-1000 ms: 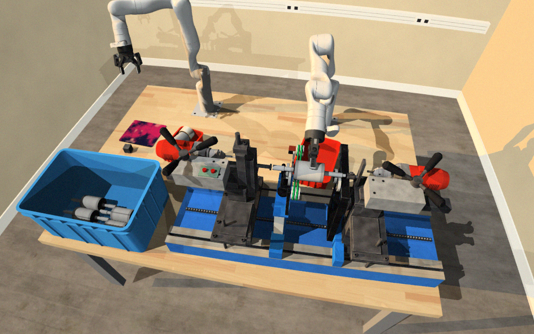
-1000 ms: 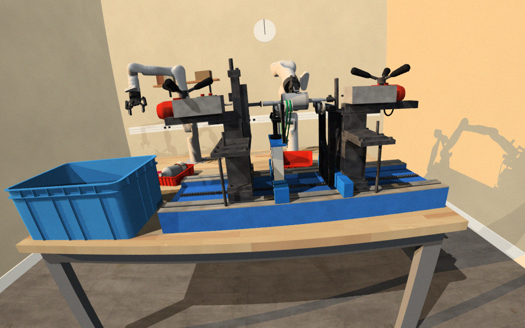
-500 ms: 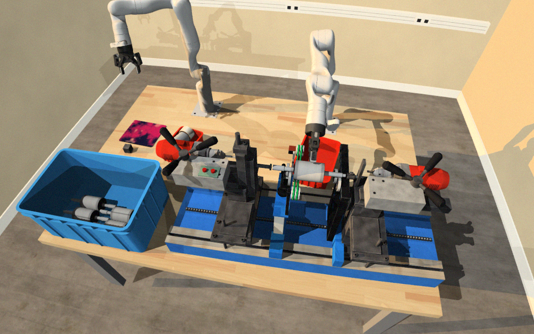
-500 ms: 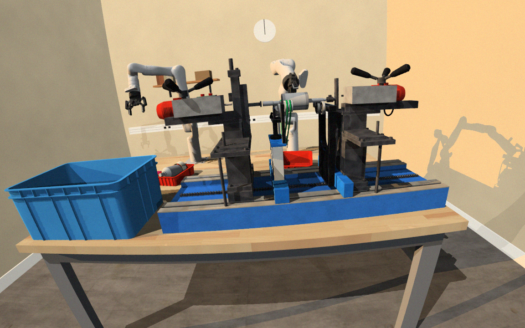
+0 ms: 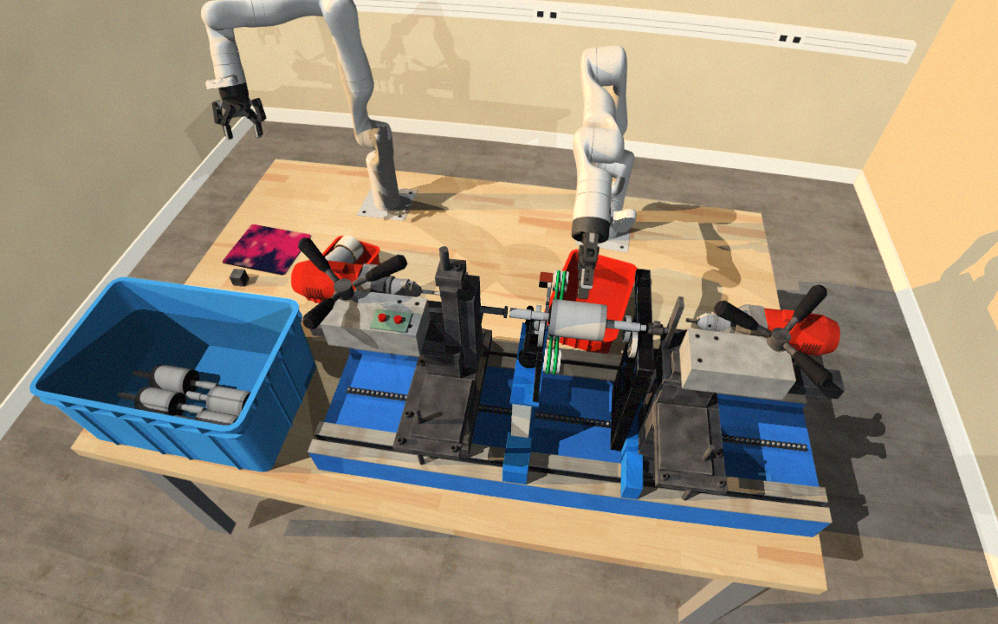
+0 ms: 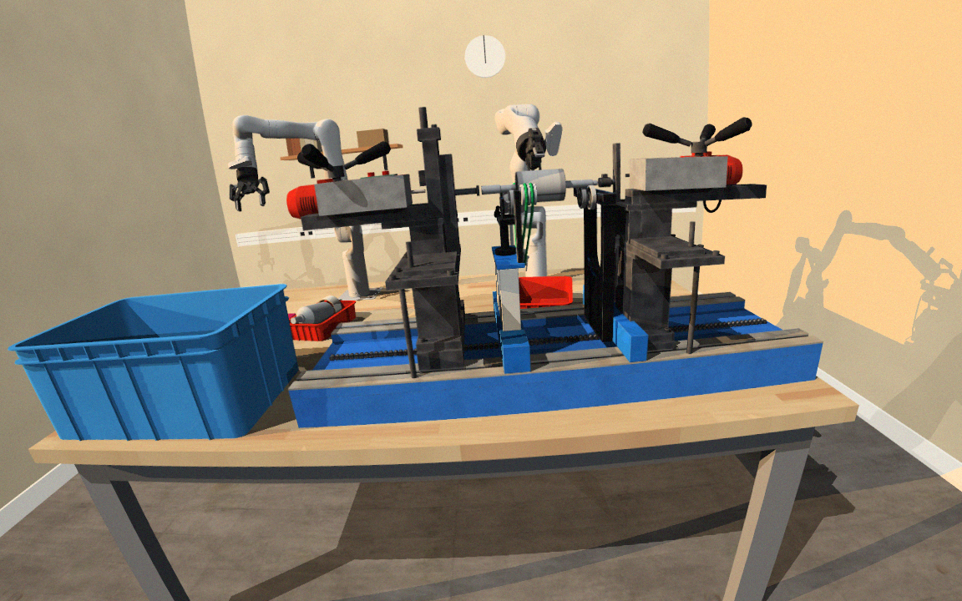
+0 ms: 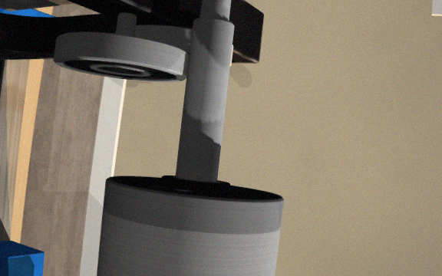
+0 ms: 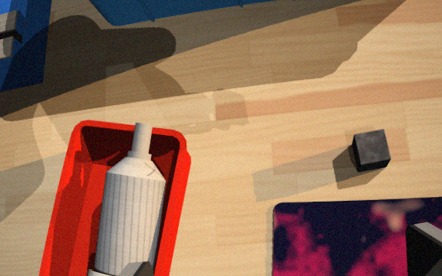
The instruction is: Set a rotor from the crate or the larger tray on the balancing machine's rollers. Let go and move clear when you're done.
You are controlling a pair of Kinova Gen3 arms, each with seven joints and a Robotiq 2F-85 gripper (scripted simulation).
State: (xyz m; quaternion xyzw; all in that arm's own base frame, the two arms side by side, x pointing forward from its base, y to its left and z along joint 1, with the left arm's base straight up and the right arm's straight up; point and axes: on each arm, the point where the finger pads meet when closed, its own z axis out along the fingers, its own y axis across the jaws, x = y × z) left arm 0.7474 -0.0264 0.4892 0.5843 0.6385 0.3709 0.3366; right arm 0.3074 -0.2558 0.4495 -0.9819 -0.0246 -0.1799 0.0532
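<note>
A grey rotor [image 5: 579, 319] [image 6: 544, 185] [image 7: 190, 249] lies level across the balancing machine, its shaft on the rollers [image 5: 631, 341] [image 7: 117, 54] at the right stand. The contact at the belt-side stand is partly hidden. My left gripper [image 5: 585, 291] [image 6: 535, 158] is open just above and behind the rotor body, holding nothing; its fingers do not show in its wrist view. My right gripper [image 5: 244, 134] [image 6: 251, 206] [image 8: 282, 247] is open and empty, high at the back left. Several rotors [image 5: 175, 378] lie in the blue crate [image 5: 255, 450] [image 6: 170, 396]. The larger red tray [image 5: 618, 271] [image 6: 555, 290] is behind the machine.
A smaller red tray [image 8: 179, 199] [image 6: 320, 329] holds a grey ribbed cylinder [image 8: 130, 215]. A black cube [image 8: 371, 149] [image 5: 239, 276] and a pink-and-navy mat [image 5: 255, 252] [image 8: 301, 238] lie near it. Dark columns [image 5: 456, 326] and spoked handles [image 5: 780, 335] flank the rotor. Green belts [image 5: 554, 360] hang beside it.
</note>
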